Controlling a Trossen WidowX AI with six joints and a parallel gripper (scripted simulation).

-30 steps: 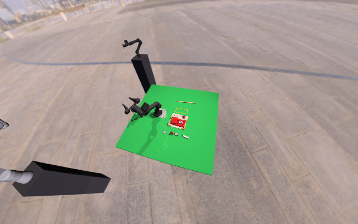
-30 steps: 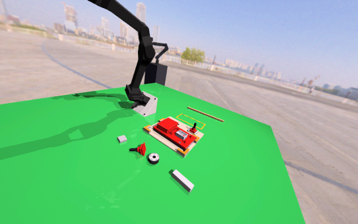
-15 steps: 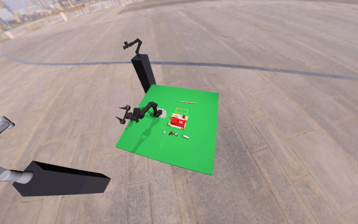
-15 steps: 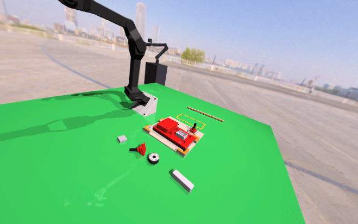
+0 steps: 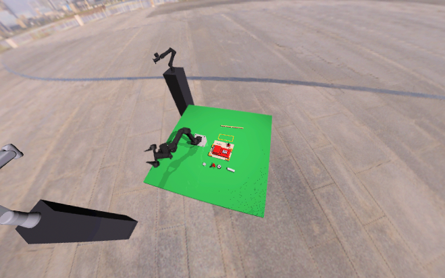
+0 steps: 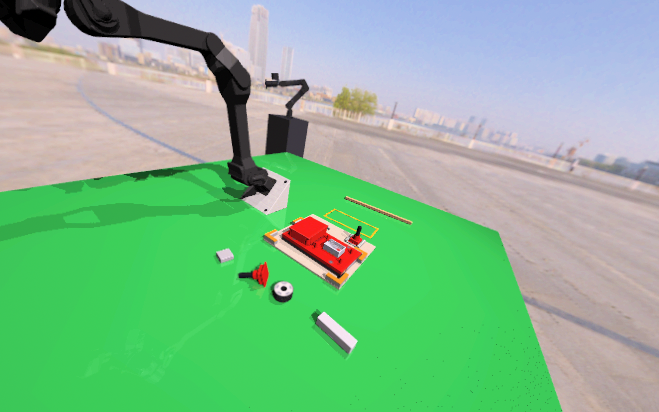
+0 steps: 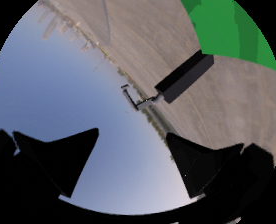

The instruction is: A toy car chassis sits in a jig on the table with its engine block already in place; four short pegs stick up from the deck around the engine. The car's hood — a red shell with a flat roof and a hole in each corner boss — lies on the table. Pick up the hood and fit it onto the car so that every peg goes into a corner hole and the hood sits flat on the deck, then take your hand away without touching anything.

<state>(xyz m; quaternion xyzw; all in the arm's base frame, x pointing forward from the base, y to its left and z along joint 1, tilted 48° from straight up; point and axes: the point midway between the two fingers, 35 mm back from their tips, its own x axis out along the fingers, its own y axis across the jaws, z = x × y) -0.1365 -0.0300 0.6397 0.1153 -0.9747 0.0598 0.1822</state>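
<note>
- My claw (image 5: 146, 156) (image 7: 133, 133) is spread wide with nothing in it, raised over the counter's (image 5: 244, 193) (image 6: 424, 307) (image 7: 229, 25) left edge as the top view shows it, fingertips pointing outward.
- From there my arm (image 5: 179, 136) (image 6: 237, 112) runs back to its pale base plate (image 5: 203, 137) (image 6: 281, 191), inward of that edge.
- Beyond the base, toward the middle, sits the jig (image 5: 219, 158) (image 6: 298, 258) with the red chassis (image 5: 220, 152) (image 6: 347, 263) in it.
- The engine block (image 5: 224, 151) (image 6: 334, 247) is uncovered, with pegs (image 6: 350, 250) standing up beside it, so the hood isn't fitted. I can't tell which red piece on the counter is the hood.
- One red-and-black piece (image 5: 228, 144) (image 6: 356, 236) stands upright at the jig's side facing the far edge.
- Past it are a yellow outline (image 5: 225, 140) (image 6: 357, 219) and a thin strip (image 5: 231, 127) (image 6: 377, 209), nearer that far edge.
- On the near-edge side lie a small pale block (image 5: 204, 164) (image 6: 224, 255), another red-and-black piece (image 5: 213, 165) (image 6: 261, 274), a wheel (image 5: 217, 167) (image 6: 276, 289) and a white bar (image 5: 230, 169) (image 6: 336, 332).
</note>
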